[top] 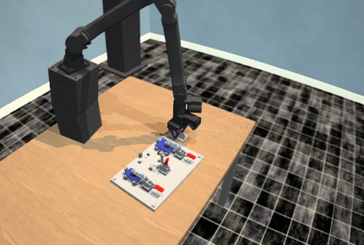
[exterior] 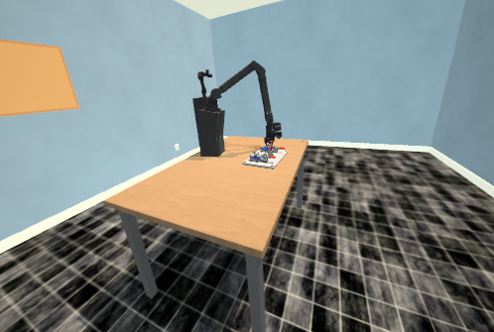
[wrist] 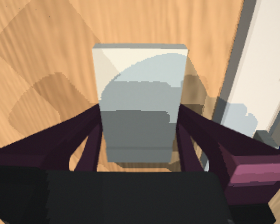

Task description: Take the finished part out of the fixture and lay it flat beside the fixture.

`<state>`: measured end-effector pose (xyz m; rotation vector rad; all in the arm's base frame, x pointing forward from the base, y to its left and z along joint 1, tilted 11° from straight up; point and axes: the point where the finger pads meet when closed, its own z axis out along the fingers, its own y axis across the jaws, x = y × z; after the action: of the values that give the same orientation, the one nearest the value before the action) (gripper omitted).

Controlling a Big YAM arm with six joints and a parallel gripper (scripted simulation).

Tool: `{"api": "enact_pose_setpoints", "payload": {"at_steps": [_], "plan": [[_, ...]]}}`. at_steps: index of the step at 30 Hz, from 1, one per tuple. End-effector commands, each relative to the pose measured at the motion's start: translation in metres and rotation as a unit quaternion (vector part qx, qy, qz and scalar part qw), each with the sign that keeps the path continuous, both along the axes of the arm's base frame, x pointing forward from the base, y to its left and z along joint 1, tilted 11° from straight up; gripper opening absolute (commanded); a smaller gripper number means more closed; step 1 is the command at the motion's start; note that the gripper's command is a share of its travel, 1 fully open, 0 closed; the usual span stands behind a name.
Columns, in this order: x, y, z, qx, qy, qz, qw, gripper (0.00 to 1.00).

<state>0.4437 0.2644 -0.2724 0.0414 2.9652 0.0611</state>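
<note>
My gripper (top: pixel 178 134) is shut on the pale grey finished part (wrist: pixel 139 102), low over the wooden table just past the far edge of the white fixture plate (top: pixel 158 170). In the wrist view the part sits between my two purple fingers; its slot is not visible. Whether it touches the table I cannot tell. Two blue blanks (top: pixel 164 144) (top: pixel 133 175) sit clamped on the plate. The middle clamp (top: pixel 164 165) with its red handle stands raised over an empty station.
The dark arm base block (top: pixel 74 101) stands at the table's back left. A dark pillar (top: pixel 121 23) stands on the floor behind the table. The table's right edge (top: pixel 234 158) is close to the plate.
</note>
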Motion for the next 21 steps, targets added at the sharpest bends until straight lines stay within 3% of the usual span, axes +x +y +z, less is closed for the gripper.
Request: {"api": "enact_pose_setpoints", "payload": {"at_steps": [1, 21], "plan": [[0.0168, 0.003, 0.0073, 0.008, -0.012, -0.005, 1.0, 0.0], [0.0207, 0.0054, 0.0097, 0.011, -0.016, -0.006, 1.0, 0.0]]}}
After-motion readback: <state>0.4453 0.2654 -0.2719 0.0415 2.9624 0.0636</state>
